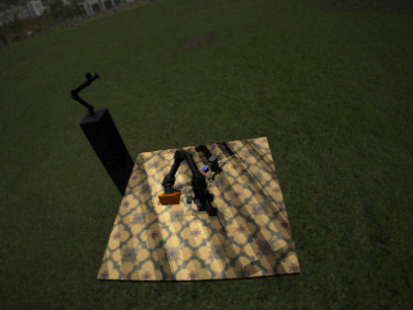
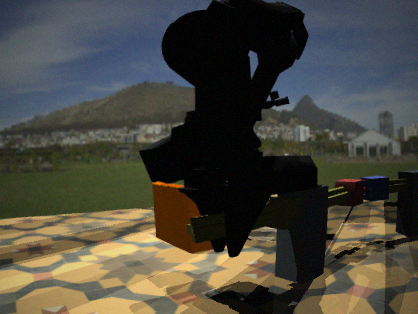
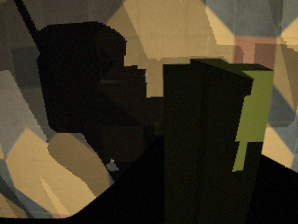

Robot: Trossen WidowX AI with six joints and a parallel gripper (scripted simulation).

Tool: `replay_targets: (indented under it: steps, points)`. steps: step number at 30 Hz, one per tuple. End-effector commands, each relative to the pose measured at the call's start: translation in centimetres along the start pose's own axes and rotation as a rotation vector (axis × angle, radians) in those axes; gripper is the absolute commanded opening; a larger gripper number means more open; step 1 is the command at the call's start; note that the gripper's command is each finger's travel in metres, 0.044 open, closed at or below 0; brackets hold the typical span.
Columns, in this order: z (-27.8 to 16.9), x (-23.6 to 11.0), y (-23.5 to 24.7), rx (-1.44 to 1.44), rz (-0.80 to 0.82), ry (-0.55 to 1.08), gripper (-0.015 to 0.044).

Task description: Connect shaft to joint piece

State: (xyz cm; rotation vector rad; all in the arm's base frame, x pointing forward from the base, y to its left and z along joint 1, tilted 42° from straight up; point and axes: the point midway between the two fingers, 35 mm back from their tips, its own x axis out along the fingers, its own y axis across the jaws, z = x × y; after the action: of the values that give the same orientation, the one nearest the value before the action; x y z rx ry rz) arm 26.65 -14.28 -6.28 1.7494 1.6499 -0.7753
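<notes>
Gripper (image 2: 231,246): clamped on the olive second shaft (image 2: 207,227), fingers nearly closed.
Second shaft: through the dark block (image 2: 301,235), aimed at the red joint piece (image 2: 351,191).
Orange block (image 2: 172,216): behind gripper.

Dim, dusk-like light in all views. Arm (image 2: 230,100) is a backlit black silhouette in exterior view, no surface detail. Long streaky shadows across the patterned table (image 1: 148,247). Pictures soft and blocky; wrist view mostly dark, one lit olive edge (image 3: 256,106).
</notes>
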Motion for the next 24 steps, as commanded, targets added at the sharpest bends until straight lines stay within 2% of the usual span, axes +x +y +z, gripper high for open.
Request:
replay_targets:
  steps: [1, 14, 24]
  points:
    - [-1.1, 0.1, 0.0, 0.001, 0.003, 0.012, 0.0]
    - [-2.9, 0.1, 0.0, 0.002, 0.003, 0.013, 0.0]
    - [-2.5, 0.0, 0.0, 0.002, -0.002, 0.001, 0.0]
